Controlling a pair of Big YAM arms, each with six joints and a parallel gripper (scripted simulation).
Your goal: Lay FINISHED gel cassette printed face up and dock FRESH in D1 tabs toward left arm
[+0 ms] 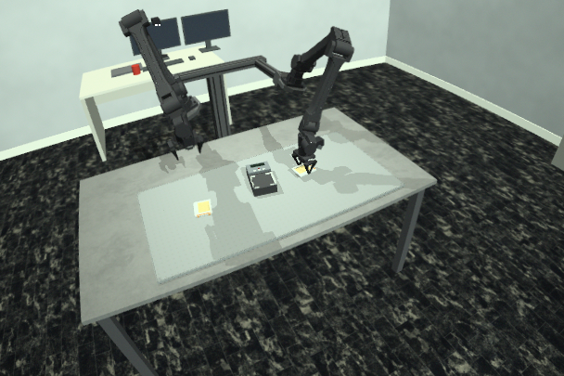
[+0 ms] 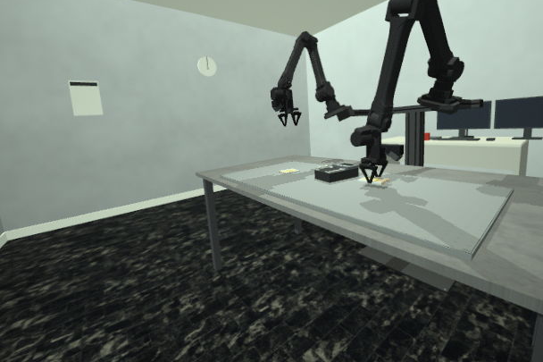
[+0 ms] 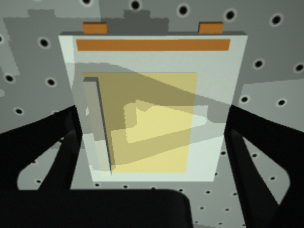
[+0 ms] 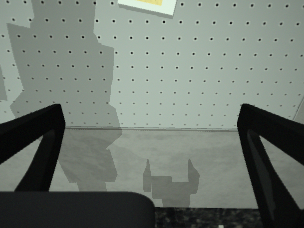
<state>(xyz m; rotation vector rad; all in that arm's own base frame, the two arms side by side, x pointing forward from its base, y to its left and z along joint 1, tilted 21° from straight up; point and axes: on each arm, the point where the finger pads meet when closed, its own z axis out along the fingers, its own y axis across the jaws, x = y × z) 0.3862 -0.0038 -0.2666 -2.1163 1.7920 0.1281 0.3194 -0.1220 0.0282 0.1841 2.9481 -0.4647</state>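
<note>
My left gripper (image 1: 304, 164) (image 2: 374, 177) (image 3: 153, 114) is shut on FRESH (image 2: 384, 181) (image 3: 150, 150), gripping its two side edges. FRESH is face up, at or just above the deck; any gap is too small to tell. Its white comb (image 3: 96, 120) stands near one side, and its copper tabs (image 3: 95, 28) are at the top of the left wrist view. The dock D1 (image 1: 264, 188) (image 2: 336, 174) stands upright mid-deck, its dark bay empty. FINISHED (image 1: 203, 207) (image 2: 288, 171) (image 4: 150, 8) lies flat, face up. My right gripper (image 1: 188, 154) (image 2: 290, 124) (image 4: 151, 113) is open and empty, high above the table's rear part.
The perforated deck (image 1: 176, 250) (image 2: 429, 223) lies on the grey table (image 1: 107, 231). D1 stands between FINISHED and FRESH. The arms hang from a dark frame (image 1: 218, 101) behind the table. A desk (image 1: 111, 84) with monitors stands farther back.
</note>
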